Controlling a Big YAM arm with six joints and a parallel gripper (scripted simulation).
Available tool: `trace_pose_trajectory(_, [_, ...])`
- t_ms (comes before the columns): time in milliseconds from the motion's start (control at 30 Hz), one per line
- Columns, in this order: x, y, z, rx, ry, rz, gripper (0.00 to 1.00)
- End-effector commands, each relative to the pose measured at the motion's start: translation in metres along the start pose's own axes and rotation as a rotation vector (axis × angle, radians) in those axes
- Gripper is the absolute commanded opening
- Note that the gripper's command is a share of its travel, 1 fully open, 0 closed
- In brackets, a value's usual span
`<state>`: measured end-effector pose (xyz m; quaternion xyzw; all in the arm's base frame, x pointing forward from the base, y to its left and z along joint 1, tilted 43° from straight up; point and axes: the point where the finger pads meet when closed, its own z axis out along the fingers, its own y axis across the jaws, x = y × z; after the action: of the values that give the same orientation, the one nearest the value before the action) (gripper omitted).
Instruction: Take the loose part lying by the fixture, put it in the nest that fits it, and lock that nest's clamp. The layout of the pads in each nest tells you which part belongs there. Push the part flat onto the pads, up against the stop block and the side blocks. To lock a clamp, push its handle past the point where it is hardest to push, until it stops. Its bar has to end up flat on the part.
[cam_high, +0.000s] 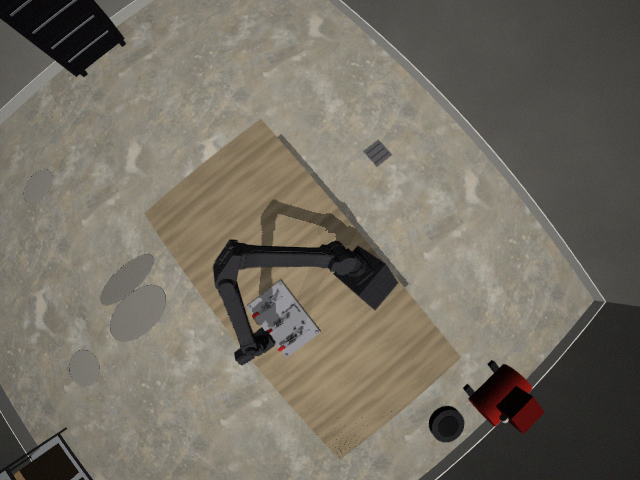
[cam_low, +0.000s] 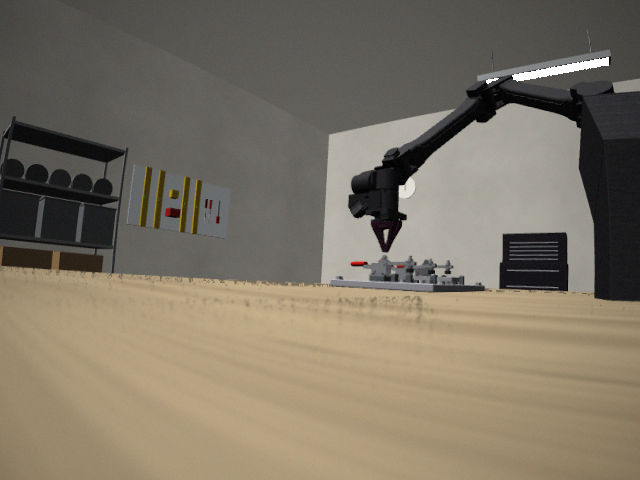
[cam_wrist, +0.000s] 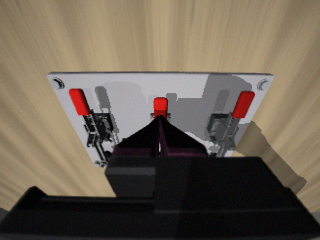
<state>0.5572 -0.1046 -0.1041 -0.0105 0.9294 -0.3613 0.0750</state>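
The fixture plate (cam_high: 311, 331) (cam_low: 356, 283) (cam_wrist: 150, 78) carries three clamps with red handles. In the wrist view, the left handle (cam_wrist: 79, 101), middle handle (cam_wrist: 160, 103) and right handle (cam_wrist: 244, 104) point toward the plate's far edge. The near handle (cam_low: 358, 263) looks about level in the exterior view. My gripper (cam_low: 385, 251) (cam_wrist: 159, 120) is shut and empty, its tips together. It points down just above the clamps, over the middle clamp in the wrist view. The fingers hide most of that clamp and its nest. I cannot make out the loose part or whether any nest holds it.
The plate lies on the wooden table (cam_high: 361, 377) (cam_low: 258, 387). The arm's base (cam_high: 369, 281) (cam_low: 615, 206) stands on the side of the plate opposite the handles. The outer clamps stand up on either side of my fingers.
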Motion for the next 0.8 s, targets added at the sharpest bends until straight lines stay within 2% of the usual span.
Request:
trace_pose_trajectory(0, [-0.0008, -0.0012, 0.0037, 0.002, 0.008, 0.010, 0.00])
trace_pose_trajectory(767, [-0.0067, -0.0035, 0.0047, 0.002, 0.006, 0.013, 0.00])
